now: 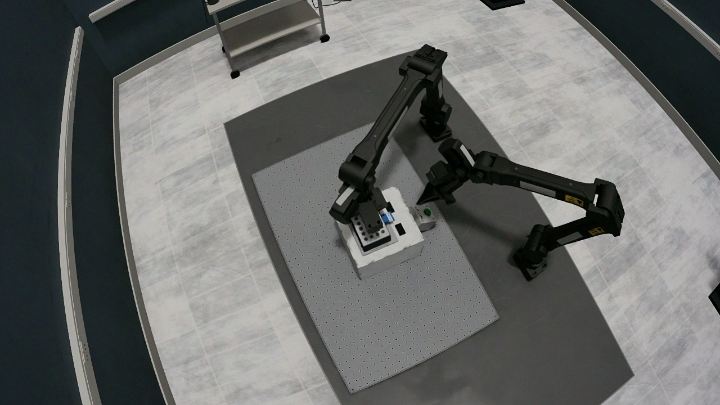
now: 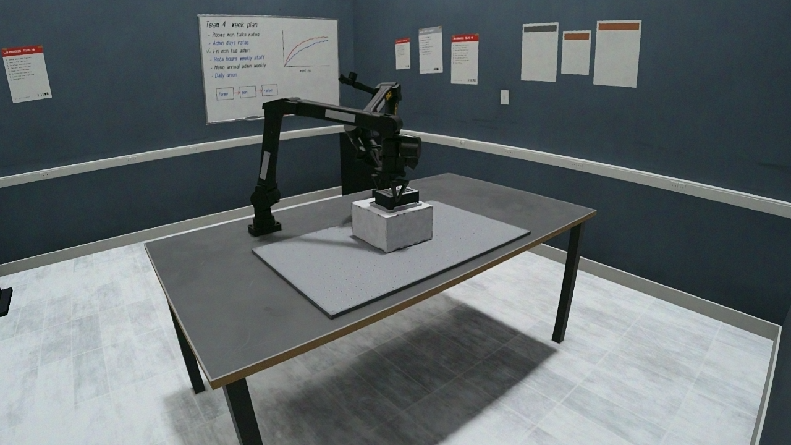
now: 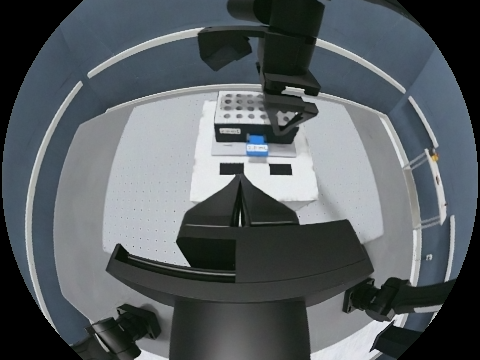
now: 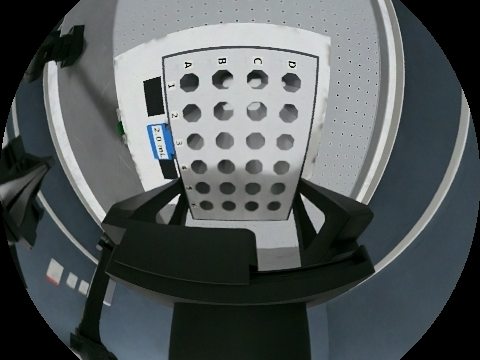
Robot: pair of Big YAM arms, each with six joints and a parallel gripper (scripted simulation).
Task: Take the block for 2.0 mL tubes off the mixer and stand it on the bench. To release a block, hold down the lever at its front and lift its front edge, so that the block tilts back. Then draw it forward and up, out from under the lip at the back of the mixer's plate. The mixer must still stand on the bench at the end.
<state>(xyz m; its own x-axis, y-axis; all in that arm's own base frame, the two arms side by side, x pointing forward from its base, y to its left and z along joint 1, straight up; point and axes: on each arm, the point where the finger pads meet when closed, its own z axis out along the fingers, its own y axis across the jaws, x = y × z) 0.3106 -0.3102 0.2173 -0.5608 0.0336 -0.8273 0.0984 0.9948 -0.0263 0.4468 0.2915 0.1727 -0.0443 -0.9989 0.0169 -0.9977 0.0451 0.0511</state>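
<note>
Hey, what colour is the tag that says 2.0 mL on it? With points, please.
The tag (image 1: 387,217) (image 3: 257,148) (image 4: 160,142) is blue; the right wrist view shows it best.

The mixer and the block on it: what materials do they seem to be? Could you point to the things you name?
Mixer (image 1: 408,251) (image 2: 369,224) (image 3: 300,187): probably painted metal or hard plastic, matt white, with dark worn edges.

Block (image 1: 376,241) (image 2: 385,200) (image 3: 235,120) (image 4: 240,126): perhaps metal or plastic; its top is smooth pale grey, its sides plain black.
</note>
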